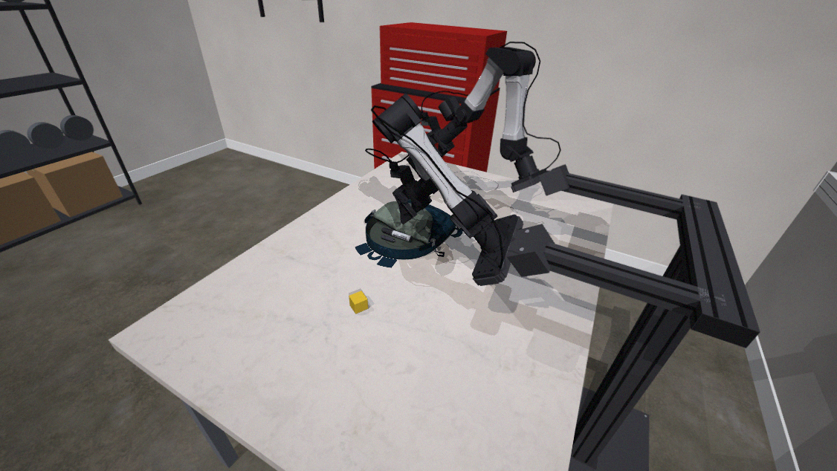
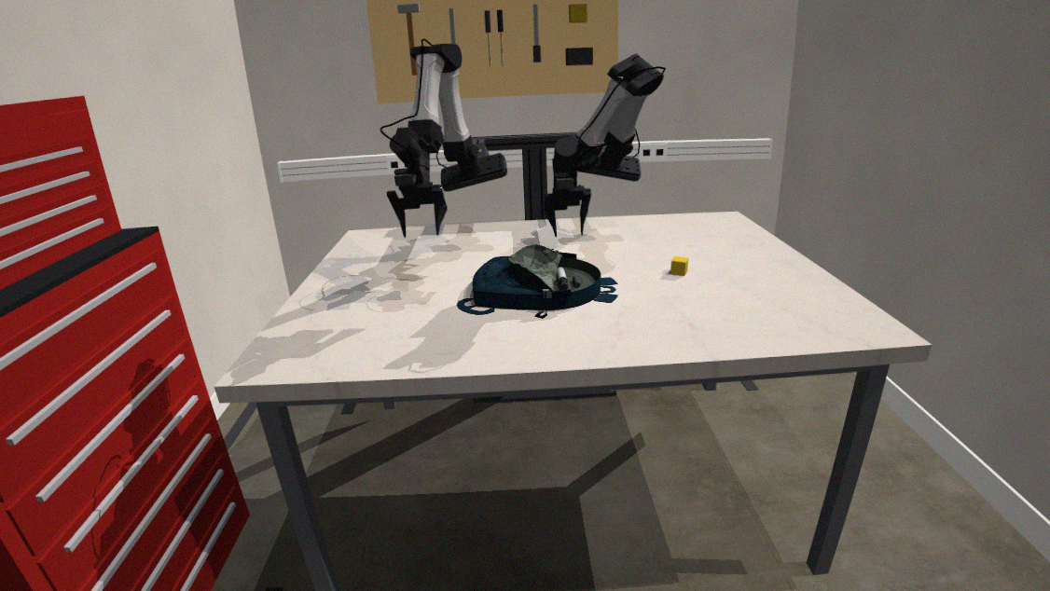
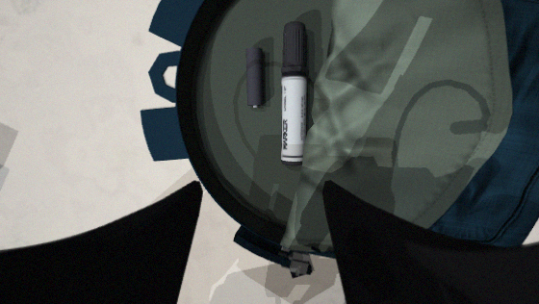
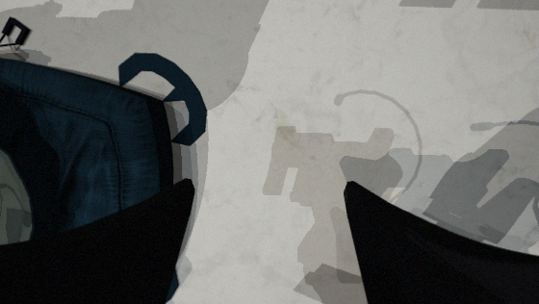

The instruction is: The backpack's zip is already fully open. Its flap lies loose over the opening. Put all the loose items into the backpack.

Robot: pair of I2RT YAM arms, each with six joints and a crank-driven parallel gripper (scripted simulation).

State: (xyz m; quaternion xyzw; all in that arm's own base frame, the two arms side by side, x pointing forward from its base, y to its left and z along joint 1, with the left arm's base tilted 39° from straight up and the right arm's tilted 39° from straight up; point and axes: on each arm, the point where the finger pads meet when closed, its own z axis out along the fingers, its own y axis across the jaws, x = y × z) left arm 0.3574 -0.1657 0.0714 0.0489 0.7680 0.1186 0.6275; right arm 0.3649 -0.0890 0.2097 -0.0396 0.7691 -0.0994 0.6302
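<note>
The dark blue backpack [image 1: 404,255] [image 2: 506,296] [image 3: 522,120] [image 4: 137,144] lies open on the table. Its green flap [image 2: 532,262] [image 3: 448,58] is folded back over part of the opening. A white marker with a dark cap [image 1: 401,235] [image 2: 562,275] [image 3: 294,115] and a small dark cylinder [image 2: 575,281] [image 3: 255,77] lie inside, side by side. A yellow cube [image 1: 358,301] [image 2: 679,266] lies on the table outside. My left gripper [image 2: 568,233] [image 3: 263,185] is open and empty above the backpack's edge. My right gripper [image 2: 422,234] [image 4: 269,184] is open and empty, above the table beside the backpack's handle end.
The pale table [image 1: 263,351] [image 2: 734,315] carries the backpack and cube. A buckle [image 3: 300,266] sticks out at the backpack's side. The arms stand on a dark frame [image 1: 621,275] along one table edge. A red tool chest [image 1: 438,41] [image 2: 44,124] stands beyond the table.
</note>
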